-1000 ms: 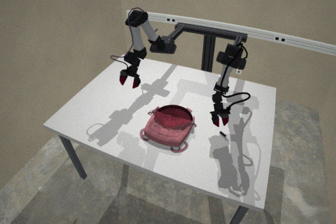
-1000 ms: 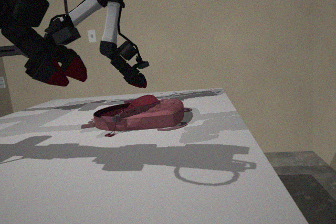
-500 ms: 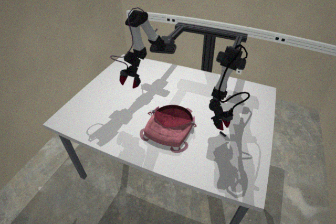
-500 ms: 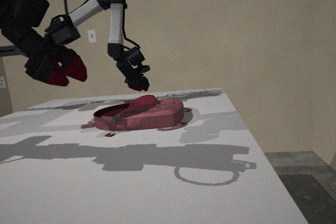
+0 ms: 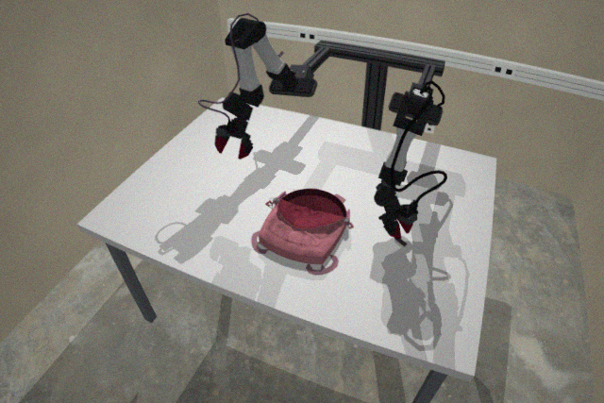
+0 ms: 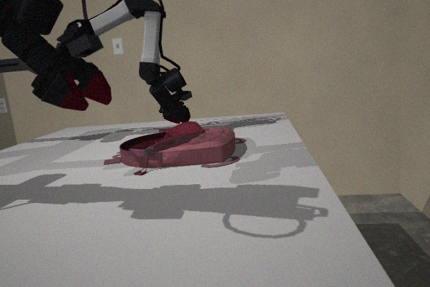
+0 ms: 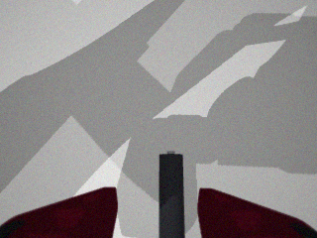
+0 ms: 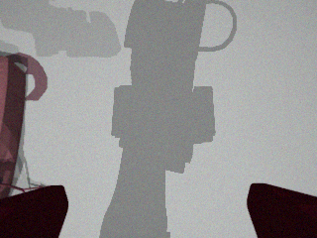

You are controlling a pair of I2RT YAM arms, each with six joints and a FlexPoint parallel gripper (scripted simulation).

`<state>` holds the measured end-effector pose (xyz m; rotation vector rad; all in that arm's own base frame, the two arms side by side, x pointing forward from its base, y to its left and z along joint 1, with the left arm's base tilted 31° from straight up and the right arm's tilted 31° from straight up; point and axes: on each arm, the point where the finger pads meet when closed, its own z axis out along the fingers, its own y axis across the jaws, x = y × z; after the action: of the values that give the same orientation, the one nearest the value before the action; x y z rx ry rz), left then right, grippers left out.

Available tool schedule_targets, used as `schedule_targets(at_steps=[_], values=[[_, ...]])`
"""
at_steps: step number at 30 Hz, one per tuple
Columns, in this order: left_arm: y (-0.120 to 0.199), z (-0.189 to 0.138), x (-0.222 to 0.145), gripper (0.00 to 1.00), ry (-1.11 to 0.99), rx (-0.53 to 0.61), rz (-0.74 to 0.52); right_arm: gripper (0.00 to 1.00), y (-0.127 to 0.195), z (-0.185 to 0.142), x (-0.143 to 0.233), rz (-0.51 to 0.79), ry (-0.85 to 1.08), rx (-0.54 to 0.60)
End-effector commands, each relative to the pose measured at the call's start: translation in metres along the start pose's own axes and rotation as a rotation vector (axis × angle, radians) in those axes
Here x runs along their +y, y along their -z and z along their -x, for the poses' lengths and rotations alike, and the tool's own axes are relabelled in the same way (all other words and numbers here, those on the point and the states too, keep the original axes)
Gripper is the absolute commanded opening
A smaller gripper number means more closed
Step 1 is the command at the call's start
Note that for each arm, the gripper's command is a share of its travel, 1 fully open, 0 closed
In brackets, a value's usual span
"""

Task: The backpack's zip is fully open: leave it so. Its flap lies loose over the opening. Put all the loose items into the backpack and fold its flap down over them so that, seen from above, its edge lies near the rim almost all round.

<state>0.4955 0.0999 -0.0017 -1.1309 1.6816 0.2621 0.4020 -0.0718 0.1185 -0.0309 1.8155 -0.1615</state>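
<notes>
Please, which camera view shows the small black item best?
Left wrist: the black item appears large, though cut off below. Top shows only a small dark piece; exterior and right wrist do not show it.

The wrist views look down past each gripper's fingertips at the nearby counter; the top view looks down from farther off, the exterior across from beside the right gripper, both sharing the backpack.
</notes>
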Motion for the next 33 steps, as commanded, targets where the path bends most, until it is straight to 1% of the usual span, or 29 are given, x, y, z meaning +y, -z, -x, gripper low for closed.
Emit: schedule_targets(at_steps=[1,7,9,10,13,21,22,23,30,31,33], values=[[-0.01,0.002,-0.01,0.41,0.023,-0.019,-0.025,0.9,0.0,0.003,-0.001,0.003,0.006,-0.008],[-0.025,-0.011,-0.012,0.41,0.022,-0.018,-0.026,0.9,0.0,0.003,-0.001,0.003,0.006,-0.008],[-0.026,-0.012,-0.014,0.41,0.023,-0.019,-0.027,0.9,0.0,0.003,-0.001,0.003,0.006,-0.008],[-0.017,0.012,-0.031,0.41,0.059,-0.047,-0.062,0.9,0.0,0.003,-0.001,0.003,0.006,-0.008],[-0.019,0.014,-0.029,0.41,0.062,-0.049,-0.058,0.9,0.0,0.003,-0.001,0.003,0.006,-0.008],[-0.019,0.01,-0.031,0.41,0.052,-0.034,-0.051,0.9,0.0,0.003,-0.001,0.003,0.006,-0.008],[-0.022,-0.004,-0.021,0.41,0.031,-0.023,-0.031,0.9,0.0,0.003,-0.001,0.003,0.006,-0.008],[-0.018,0.009,-0.029,0.32,0.051,-0.035,-0.048,0.9,0.0,0.003,-0.001,0.003,0.006,-0.008],[-0.017,0.008,-0.028,0.32,0.053,-0.037,-0.05,0.9,0.0,0.003,-0.001,0.003,0.006,-0.008],[-0.018,0.009,-0.028,0.24,0.057,-0.038,-0.052,0.9,0.0,0.003,-0.001,0.003,0.006,-0.008],[-0.017,0.008,-0.027,0.24,0.057,-0.038,-0.052,0.9,0.0,0.003,-0.001,0.003,0.006,-0.008]])
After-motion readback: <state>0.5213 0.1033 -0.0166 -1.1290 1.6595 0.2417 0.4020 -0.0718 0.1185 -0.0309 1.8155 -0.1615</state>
